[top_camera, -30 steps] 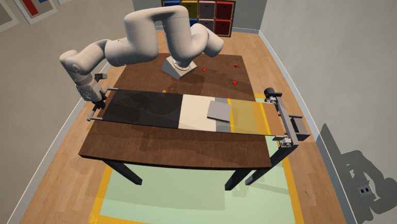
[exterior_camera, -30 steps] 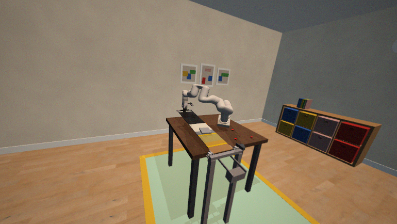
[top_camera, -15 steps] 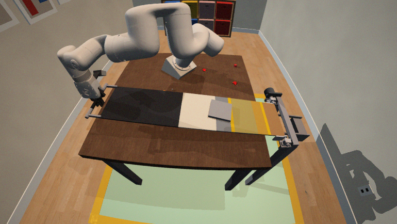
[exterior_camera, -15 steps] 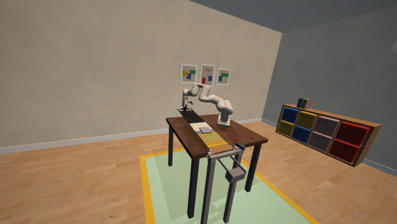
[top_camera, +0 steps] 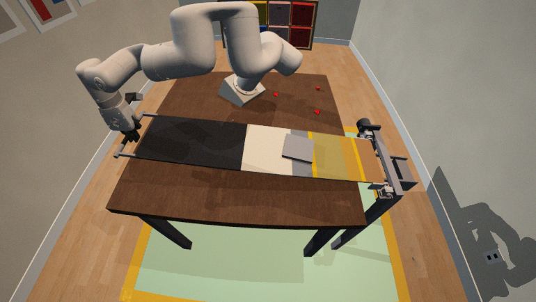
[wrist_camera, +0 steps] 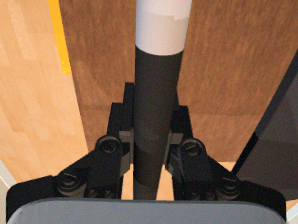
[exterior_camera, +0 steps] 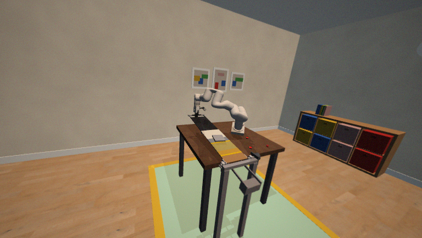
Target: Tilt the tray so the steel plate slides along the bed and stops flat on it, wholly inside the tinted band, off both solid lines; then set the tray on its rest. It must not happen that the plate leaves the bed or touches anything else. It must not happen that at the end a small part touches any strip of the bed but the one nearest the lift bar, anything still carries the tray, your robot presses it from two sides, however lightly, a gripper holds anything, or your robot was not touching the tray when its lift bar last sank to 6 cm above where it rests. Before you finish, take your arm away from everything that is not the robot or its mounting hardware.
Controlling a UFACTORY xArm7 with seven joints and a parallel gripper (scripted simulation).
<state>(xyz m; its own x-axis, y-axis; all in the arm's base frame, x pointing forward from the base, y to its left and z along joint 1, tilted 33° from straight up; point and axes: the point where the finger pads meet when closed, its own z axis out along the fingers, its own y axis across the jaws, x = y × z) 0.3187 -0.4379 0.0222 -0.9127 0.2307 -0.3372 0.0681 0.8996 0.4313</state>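
Observation:
A long tray lies across the brown table, hinged at its right end. Its left end is lifted, so the bed slopes down to the right. My gripper is shut on the tray's handle bar at the left end. The grey steel plate lies flat on the bed, across the cream and grey patches. Its right edge is at the near solid yellow line. The tinted band lies beyond it, up to the second line.
A grey hinge stand holds the tray's right end off the table's edge. The table carries the arm's base and three small red bits. A shelf unit stands by the far wall.

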